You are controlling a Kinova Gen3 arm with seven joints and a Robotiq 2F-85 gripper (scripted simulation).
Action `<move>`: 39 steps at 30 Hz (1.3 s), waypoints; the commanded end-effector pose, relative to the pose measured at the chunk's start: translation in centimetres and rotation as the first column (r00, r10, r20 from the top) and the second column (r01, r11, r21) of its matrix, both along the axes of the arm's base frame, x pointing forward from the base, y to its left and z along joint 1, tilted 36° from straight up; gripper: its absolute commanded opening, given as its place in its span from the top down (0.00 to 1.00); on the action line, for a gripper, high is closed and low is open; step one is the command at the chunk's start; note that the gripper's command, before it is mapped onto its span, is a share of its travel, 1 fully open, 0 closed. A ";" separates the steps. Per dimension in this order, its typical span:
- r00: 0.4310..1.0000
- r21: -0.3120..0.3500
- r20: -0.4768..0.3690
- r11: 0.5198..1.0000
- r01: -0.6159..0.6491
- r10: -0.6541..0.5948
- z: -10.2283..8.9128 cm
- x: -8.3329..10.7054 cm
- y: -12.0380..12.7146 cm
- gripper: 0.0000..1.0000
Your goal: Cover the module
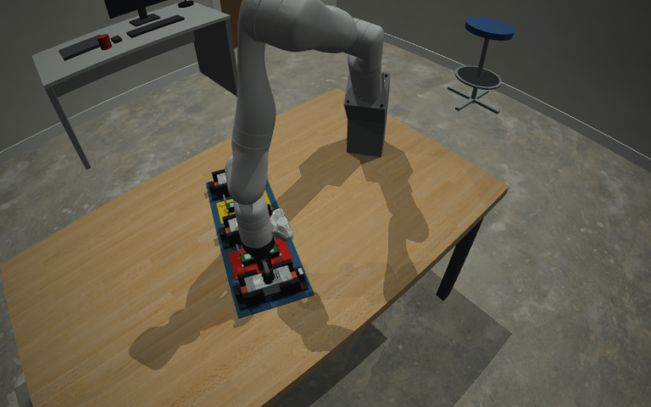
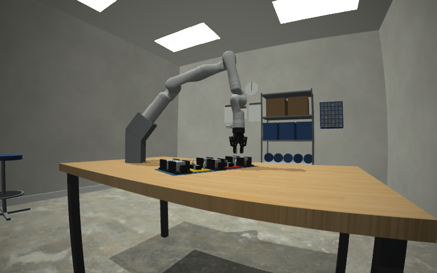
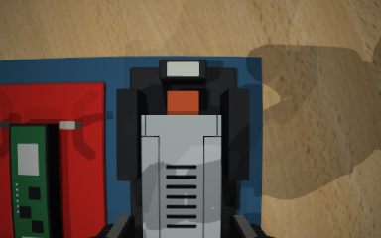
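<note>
My gripper (image 1: 266, 274) hangs just above the nearest grey cover (image 1: 263, 282), at the near end of the blue mat (image 1: 299, 293). In the wrist view the cover (image 3: 181, 174) has a row of vent slots and sits in its black holder (image 3: 184, 79). My fingertips stand apart on either side of it, holding nothing. The side view shows the gripper (image 2: 238, 148) open and clear above the holders. The yellow plate (image 1: 221, 207) lies further back, mostly hidden behind my arm; its module is barely visible. Two more covers (image 1: 231, 224) (image 1: 220, 178) sit in holders beyond.
A red plate (image 3: 55, 149) with a green circuit module (image 3: 29, 178) lies right beside the near holder. The arm's grey base (image 1: 365, 127) stands at the table's far side. A desk, a stool and a shelf stand away from the table.
</note>
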State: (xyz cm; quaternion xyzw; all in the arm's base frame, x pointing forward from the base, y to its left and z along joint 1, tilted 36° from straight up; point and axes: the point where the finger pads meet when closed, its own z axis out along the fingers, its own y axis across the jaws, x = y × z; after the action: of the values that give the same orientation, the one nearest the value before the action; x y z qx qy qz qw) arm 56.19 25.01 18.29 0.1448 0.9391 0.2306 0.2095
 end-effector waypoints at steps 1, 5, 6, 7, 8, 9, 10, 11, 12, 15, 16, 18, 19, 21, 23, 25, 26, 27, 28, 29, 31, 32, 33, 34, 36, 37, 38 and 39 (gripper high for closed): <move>1.000 0.001 0.002 1.000 0.000 0.000 0.1 0.0 0.0 0.00; 1.000 0.001 0.002 1.000 0.000 0.000 0.1 0.0 0.0 0.00; 1.000 0.001 0.002 1.000 0.000 0.000 0.1 0.0 0.0 0.00; 1.000 0.001 0.002 1.000 0.000 0.000 0.1 0.0 0.0 0.00; 1.000 0.001 0.002 1.000 0.000 0.000 0.1 0.0 0.0 0.00; 1.000 0.001 0.002 1.000 0.000 0.000 0.1 0.0 0.0 0.00; 1.000 0.001 0.002 1.000 0.000 0.000 0.1 0.0 0.0 0.00; 1.000 0.001 0.002 1.000 0.000 0.000 0.1 0.0 0.0 0.00; 1.000 0.001 0.002 1.000 0.000 0.000 0.1 0.0 0.0 0.00; 1.000 0.001 0.002 1.000 0.000 0.000 0.1 0.0 0.0 0.00; 1.000 0.001 0.002 1.000 0.000 0.000 0.1 0.0 0.0 0.00; 1.000 0.001 0.002 1.000 0.000 0.000 0.1 0.0 0.0 0.00; 1.000 0.001 0.002 1.000 0.000 0.000 0.1 0.0 0.0 0.00; 1.000 0.001 0.002 1.000 0.000 0.000 0.1 0.0 0.0 0.00; 1.000 0.001 0.002 1.000 0.000 0.000 0.1 0.0 0.0 0.00; 1.000 0.000 0.001 1.000 0.000 0.000 0.0 0.0 0.1 0.00; 1.000 0.000 0.001 1.000 0.000 0.000 0.0 0.0 0.1 0.00; 1.000 0.000 0.001 1.000 0.000 0.000 -0.1 0.0 0.1 0.00; 1.000 0.000 0.001 1.000 -0.001 0.001 -0.1 0.1 0.2 0.00; 1.000 0.000 0.001 1.000 -0.001 0.001 -0.2 0.1 0.2 0.00; 1.000 0.000 0.000 1.000 -0.001 0.001 -0.3 0.1 0.3 0.00; 1.000 0.000 0.000 1.000 -0.001 0.001 -0.3 0.1 0.3 0.00; 1.000 0.000 0.000 1.000 -0.002 0.002 -0.4 0.1 0.3 0.00; 1.000 0.000 0.000 1.000 -0.002 0.002 -0.4 0.1 0.3 0.00; 1.000 0.000 0.000 1.000 -0.002 0.002 -0.4 0.1 0.3 0.00; 1.000 0.000 0.000 1.000 -0.002 0.002 -0.4 0.1 0.3 0.00; 1.000 0.000 0.000 1.000 -0.002 0.002 -0.4 0.1 0.3 0.00; 1.000 0.000 0.000 1.000 -0.002 0.002 -0.4 0.1 0.3 0.00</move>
State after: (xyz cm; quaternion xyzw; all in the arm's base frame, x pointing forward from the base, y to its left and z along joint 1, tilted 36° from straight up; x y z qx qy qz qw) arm 56.09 25.16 17.80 0.1442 0.9401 0.2294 0.2066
